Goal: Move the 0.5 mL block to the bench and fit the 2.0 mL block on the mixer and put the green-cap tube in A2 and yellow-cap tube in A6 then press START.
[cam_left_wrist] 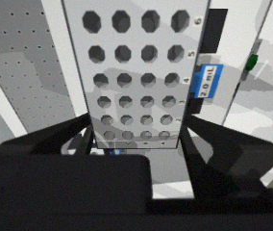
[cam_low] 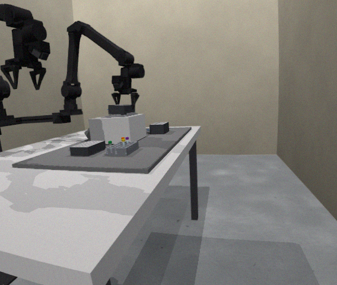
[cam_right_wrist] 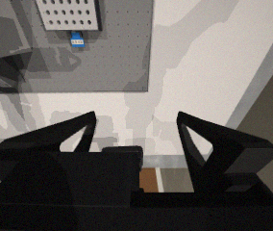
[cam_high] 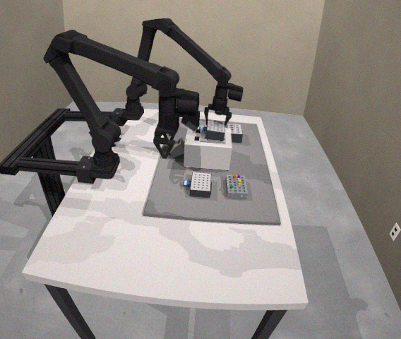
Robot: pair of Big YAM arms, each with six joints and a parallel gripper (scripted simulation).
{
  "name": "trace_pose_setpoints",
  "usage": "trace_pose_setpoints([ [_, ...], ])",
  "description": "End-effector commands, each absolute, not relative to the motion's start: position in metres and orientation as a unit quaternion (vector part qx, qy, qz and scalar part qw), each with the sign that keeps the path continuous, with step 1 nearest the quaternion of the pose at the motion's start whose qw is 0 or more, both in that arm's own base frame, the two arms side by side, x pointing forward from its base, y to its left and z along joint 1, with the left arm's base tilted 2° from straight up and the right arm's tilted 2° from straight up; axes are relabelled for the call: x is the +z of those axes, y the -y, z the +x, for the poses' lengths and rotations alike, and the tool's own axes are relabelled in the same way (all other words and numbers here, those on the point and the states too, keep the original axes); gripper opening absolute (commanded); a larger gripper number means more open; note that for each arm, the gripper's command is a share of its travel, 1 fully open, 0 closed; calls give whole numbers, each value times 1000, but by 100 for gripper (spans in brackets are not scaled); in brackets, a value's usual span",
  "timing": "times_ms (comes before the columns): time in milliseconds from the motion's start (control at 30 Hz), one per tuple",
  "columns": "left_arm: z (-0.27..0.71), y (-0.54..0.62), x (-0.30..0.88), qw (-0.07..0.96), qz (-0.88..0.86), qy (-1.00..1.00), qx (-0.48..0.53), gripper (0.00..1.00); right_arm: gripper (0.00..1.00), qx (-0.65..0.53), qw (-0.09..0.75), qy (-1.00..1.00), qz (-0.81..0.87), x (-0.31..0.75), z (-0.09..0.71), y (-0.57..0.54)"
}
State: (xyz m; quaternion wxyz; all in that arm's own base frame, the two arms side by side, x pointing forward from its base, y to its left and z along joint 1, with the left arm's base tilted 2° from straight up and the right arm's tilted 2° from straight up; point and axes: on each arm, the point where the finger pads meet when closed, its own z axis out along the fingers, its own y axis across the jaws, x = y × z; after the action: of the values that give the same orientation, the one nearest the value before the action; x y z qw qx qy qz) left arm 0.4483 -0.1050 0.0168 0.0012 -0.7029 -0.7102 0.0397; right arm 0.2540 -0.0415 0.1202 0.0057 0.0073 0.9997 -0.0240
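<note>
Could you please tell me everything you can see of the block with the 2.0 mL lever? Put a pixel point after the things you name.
The 2.0 mL block [cam_high: 215, 130] [cam_low: 118, 109] [cam_left_wrist: 136, 67] has a pale grey top with four-by-six dark round bores, all without tubes, numbers beside them, and dark sides. A blue lever [cam_left_wrist: 209, 82] with a white label reading 2.0 mL juts from its front. It is over the white mixer [cam_high: 207, 155] [cam_low: 113, 130], held by its sides between the left gripper's fingers. Whether it is seated on the plate, I cannot tell.

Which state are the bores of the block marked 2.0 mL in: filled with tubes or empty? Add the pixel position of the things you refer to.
Empty. In the left wrist view, the bores of the 2.0 mL block [cam_high: 215, 133] [cam_low: 118, 109] [cam_left_wrist: 136, 67] show dark, with no coloured cap.
</note>
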Motion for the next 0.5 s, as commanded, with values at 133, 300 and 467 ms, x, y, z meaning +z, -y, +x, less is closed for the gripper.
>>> trace_pose_setpoints([
  [133, 455, 86, 6, 2, -687, 726, 22, 0, 100, -25, 6, -1000, 5, 124, 252, 42],
  [300, 455, 86, 5, 2, -687, 726, 21, 0, 100, -25, 4, -1000, 5, 123, 250, 42],
  [467, 456, 86, 5, 1, -687, 726, 21, 0, 100, -25, 2, -1000, 5, 122, 249, 42],
])
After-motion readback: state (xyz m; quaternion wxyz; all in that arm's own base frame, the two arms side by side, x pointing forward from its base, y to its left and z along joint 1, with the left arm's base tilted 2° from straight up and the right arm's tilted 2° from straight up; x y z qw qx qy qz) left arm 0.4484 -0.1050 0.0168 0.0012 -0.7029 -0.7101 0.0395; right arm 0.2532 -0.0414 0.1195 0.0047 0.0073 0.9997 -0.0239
